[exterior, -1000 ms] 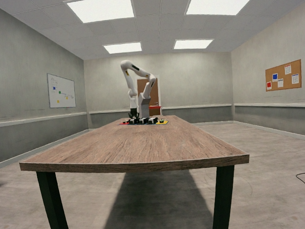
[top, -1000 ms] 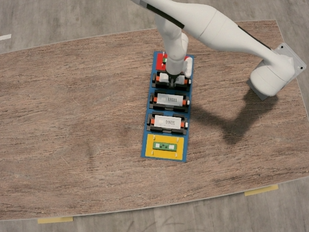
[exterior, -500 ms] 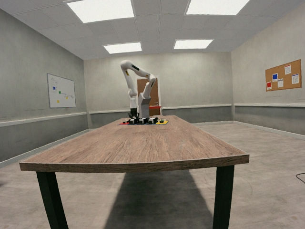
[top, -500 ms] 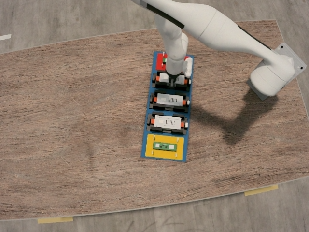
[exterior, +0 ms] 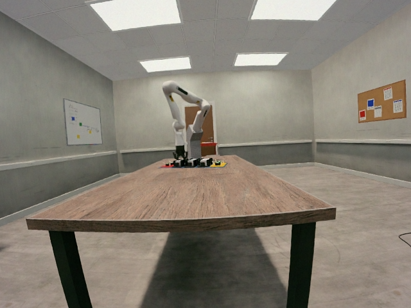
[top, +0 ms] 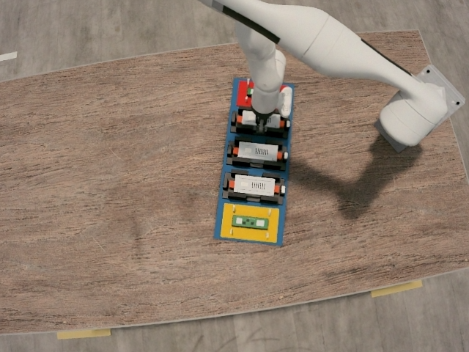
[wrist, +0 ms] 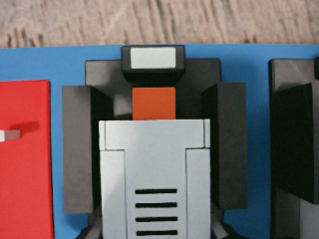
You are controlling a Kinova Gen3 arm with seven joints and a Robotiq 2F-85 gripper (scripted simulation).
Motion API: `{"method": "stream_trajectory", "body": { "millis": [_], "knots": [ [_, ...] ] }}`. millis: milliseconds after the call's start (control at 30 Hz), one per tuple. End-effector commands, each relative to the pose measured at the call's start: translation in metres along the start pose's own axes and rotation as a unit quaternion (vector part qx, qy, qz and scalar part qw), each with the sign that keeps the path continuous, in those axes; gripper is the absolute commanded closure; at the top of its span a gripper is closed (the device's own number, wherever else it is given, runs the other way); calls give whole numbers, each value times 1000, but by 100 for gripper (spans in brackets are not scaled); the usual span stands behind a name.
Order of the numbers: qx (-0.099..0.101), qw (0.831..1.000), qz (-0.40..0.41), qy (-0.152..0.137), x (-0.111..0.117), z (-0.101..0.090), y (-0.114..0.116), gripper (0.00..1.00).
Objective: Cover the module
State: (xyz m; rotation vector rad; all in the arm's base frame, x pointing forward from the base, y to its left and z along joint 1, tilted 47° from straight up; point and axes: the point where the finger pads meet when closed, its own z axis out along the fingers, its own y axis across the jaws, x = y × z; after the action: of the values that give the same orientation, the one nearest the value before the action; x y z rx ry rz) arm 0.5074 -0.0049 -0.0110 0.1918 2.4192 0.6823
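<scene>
Jaws about half open over the pale grey vented thin-walled cover (wrist: 155, 174) in the black holder (wrist: 152, 75) nearest the red plate (wrist: 25, 159), gripping nothing. Green module (top: 250, 221) on yellow base plate (top: 227, 227) at 6 o'clock on the wooden worktop (top: 113, 170).

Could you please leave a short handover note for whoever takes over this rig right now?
End effector: open, low over the cover nearest the red plate, not gripping it.
Things: all three covers sit in their holders on the blue mat; the middle cover and the cover beside the yellow plate are untouched. The green module lies uncovered on the yellow plate.
Done: nothing placed yet.
Left: confirm which cover is slightly wider than the module, lift it with a light grip, and set it over the module.
</scene>
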Motion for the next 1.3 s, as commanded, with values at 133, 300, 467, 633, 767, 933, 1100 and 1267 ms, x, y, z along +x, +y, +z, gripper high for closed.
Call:
{"method": "stream_trajectory", "body": {
  "millis": [133, 300, 467, 633, 767, 933, 1100, 1267],
  "knots": [
    [0, 1000, 0, 0, 0, 0, 0, 0],
    [0, 1000, 0, 0, 0, 0, 0, 0],
    [0, 1000, 0, 0, 0, 0, 0, 0],
    [0, 1000, 0, 0, 0, 0, 0, 0],
    [0, 1000, 0, 0, 0, 0, 0, 0],
    [0, 1000, 0, 0, 0, 0, 0, 0],
    [0, 1000, 0, 0, 0, -12, 0, 0],
    [0, 1000, 0, 0, 0, -42, 0, 0]
  ]
}}
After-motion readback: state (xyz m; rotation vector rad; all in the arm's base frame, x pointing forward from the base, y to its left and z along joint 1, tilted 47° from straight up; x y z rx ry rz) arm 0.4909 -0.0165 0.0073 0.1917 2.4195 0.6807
